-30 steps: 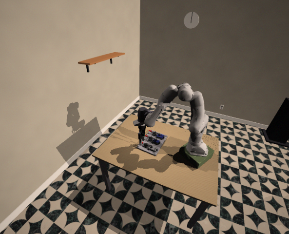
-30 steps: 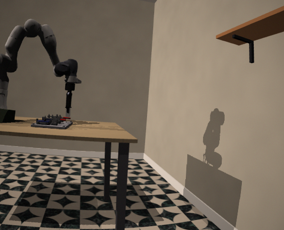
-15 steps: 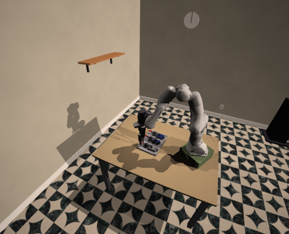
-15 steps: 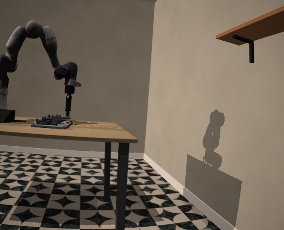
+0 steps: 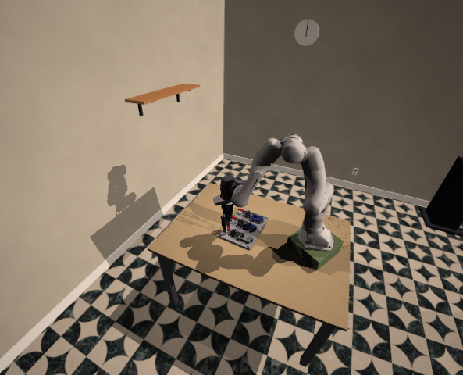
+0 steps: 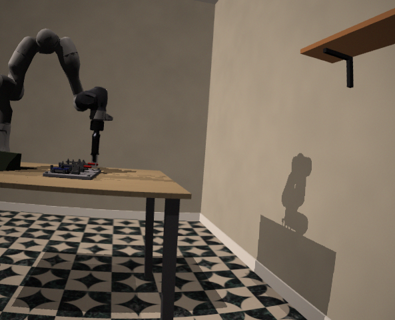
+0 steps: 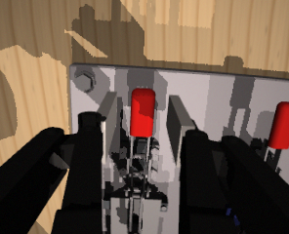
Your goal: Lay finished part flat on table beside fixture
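The grey fixture plate (image 5: 251, 244) (image 6: 74, 177) (image 7: 206, 88) lies on the wooden table (image 5: 287, 278) (image 6: 132, 184). It carries three toggle clamps with red handles. Two blue blanks (image 5: 257, 218) (image 5: 246, 225) sit in the far and middle stations. A dark grey part (image 5: 236, 233) sits in the near end station; its slot is too small to make out. My gripper (image 5: 224, 226) (image 6: 94, 160) (image 7: 142, 108) points straight down over that end station. Its fingers stand partly apart on either side of the red handle (image 7: 143, 111) and hold nothing.
A second red handle (image 7: 284, 125) shows to the right in the wrist view. The robot base stands on a green block (image 5: 316, 250) at the table's right side.
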